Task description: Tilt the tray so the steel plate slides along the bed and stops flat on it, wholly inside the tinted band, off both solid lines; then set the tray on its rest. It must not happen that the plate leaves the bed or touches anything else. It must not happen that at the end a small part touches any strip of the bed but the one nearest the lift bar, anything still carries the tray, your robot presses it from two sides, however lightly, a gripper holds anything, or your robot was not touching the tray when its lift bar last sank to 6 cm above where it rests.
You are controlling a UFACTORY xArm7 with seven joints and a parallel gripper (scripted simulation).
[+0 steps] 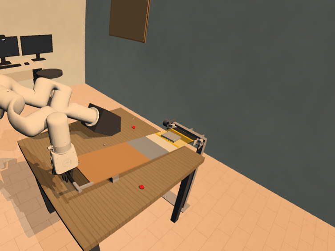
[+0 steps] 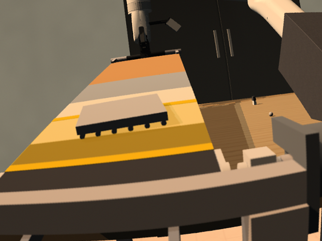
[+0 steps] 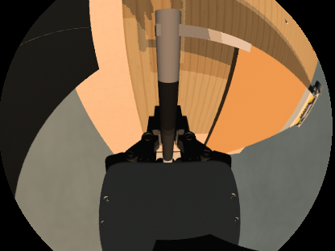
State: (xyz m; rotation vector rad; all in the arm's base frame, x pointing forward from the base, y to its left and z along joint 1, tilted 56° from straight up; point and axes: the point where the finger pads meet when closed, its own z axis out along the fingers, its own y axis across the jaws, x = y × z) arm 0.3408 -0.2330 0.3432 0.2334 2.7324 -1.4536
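The long tray is hinged at the table's far end, and its handle end is held a little above the table. My gripper is shut on the tray's handle bar. The steel plate lies flat on the bed in the lighter, upper part of the yellow tinted band. Its far edge reaches the upper solid line; I cannot tell whether it overlaps it. It is well clear of the lower solid line.
A small grey rest block stands under the tray's near edge. The dark arm base is beside the tray. Red markers lie on the wooden table. The hinge frame closes the far end.
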